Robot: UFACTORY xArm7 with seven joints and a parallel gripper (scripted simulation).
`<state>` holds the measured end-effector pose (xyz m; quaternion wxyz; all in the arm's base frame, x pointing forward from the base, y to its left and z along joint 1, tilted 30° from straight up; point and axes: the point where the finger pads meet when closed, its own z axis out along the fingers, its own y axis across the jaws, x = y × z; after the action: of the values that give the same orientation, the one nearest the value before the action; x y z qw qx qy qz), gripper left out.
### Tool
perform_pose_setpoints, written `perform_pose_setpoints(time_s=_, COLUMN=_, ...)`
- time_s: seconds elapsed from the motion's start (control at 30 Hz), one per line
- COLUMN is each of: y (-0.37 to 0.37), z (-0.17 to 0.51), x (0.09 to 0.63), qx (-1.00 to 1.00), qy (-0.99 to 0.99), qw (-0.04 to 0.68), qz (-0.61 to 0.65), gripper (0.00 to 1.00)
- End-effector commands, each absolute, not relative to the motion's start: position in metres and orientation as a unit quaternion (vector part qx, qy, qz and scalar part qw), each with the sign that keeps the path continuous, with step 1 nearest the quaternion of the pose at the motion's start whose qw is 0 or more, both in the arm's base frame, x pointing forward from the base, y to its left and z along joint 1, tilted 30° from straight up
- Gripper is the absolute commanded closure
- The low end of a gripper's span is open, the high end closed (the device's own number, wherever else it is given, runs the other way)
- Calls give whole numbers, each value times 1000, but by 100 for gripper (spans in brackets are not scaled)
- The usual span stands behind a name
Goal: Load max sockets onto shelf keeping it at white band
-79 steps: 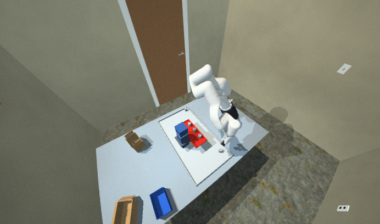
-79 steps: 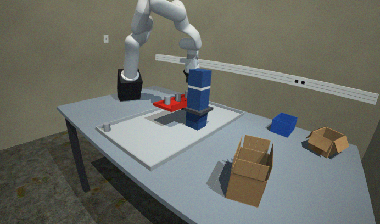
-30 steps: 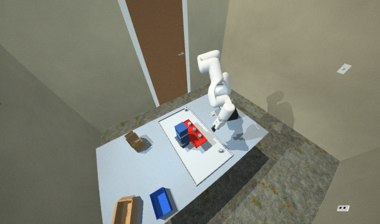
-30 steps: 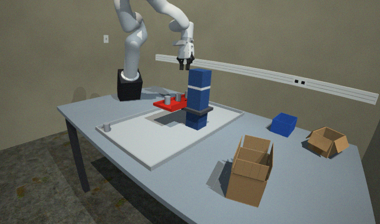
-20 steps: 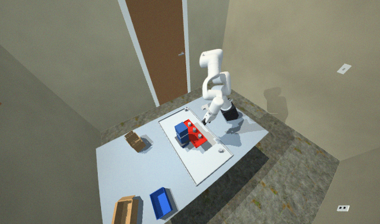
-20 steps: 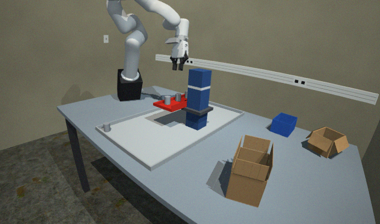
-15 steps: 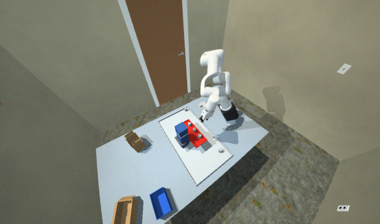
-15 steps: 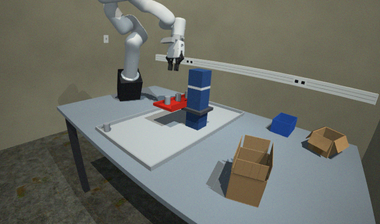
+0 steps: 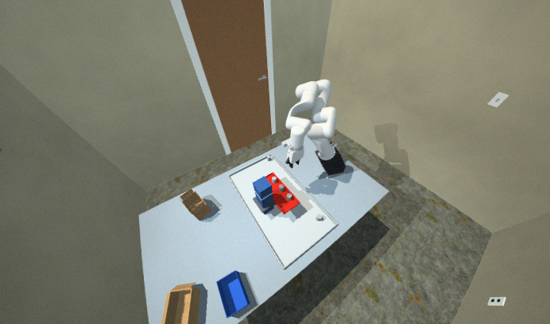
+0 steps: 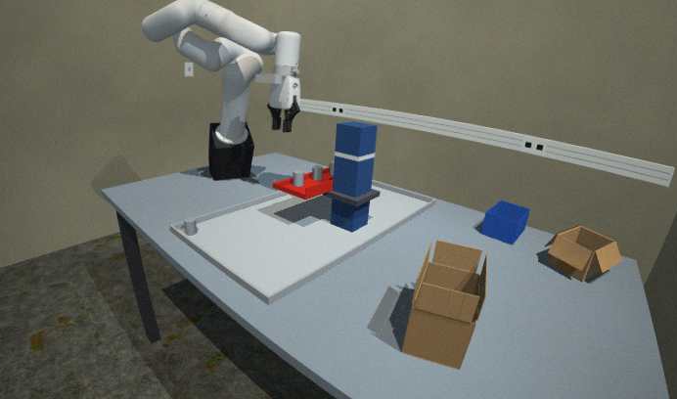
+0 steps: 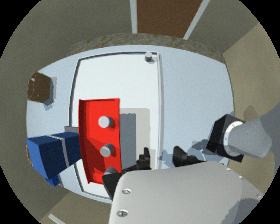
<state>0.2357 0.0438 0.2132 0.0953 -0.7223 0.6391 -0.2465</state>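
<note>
The red shelf (image 9: 284, 206) (image 10: 306, 191) (image 11: 94, 111) is on the blue post (image 9: 262, 186) (image 10: 353, 175) (image 11: 46, 154), its dark collar (image 10: 355, 199) well below the white band (image 10: 354, 156) (image 11: 65, 151). Three grey sockets stand inside its rim: one (image 9: 274, 179) (image 11: 105, 122), a middle one (image 9: 280, 187) (image 10: 317, 172) (image 11: 106, 150) and one (image 9: 288, 196) (image 10: 297, 178). A fourth socket (image 9: 269, 158) (image 11: 148, 57) and a fifth socket (image 9: 319, 217) (image 10: 190, 226) stand at two corners of the white tray. My gripper (image 9: 292, 163) (image 10: 281, 129) (image 11: 160, 155) is part open and empty, high on the arm's side of the shelf.
The white tray (image 9: 287, 251) (image 10: 261, 282) (image 11: 133, 75) has a low rim and lies under the shelf and post. A blue bin (image 9: 234, 295) (image 10: 504, 222), one open cardboard box (image 9: 195, 204) (image 10: 442, 327) and another cardboard box (image 9: 180, 307) (image 10: 576, 255) stand on the table beyond the tray.
</note>
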Motion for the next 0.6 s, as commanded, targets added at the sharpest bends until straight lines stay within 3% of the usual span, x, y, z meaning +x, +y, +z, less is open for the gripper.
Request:
perform_pose_setpoints(time_s=0.0, y=34, z=215, x=230, qx=-732, qy=629, qw=114, qz=-235, gripper=53)
perform_pose_setpoints(time_s=0.57, y=39, z=222, x=253, qx=-732, qy=628, qw=116, qz=-236, gripper=53)
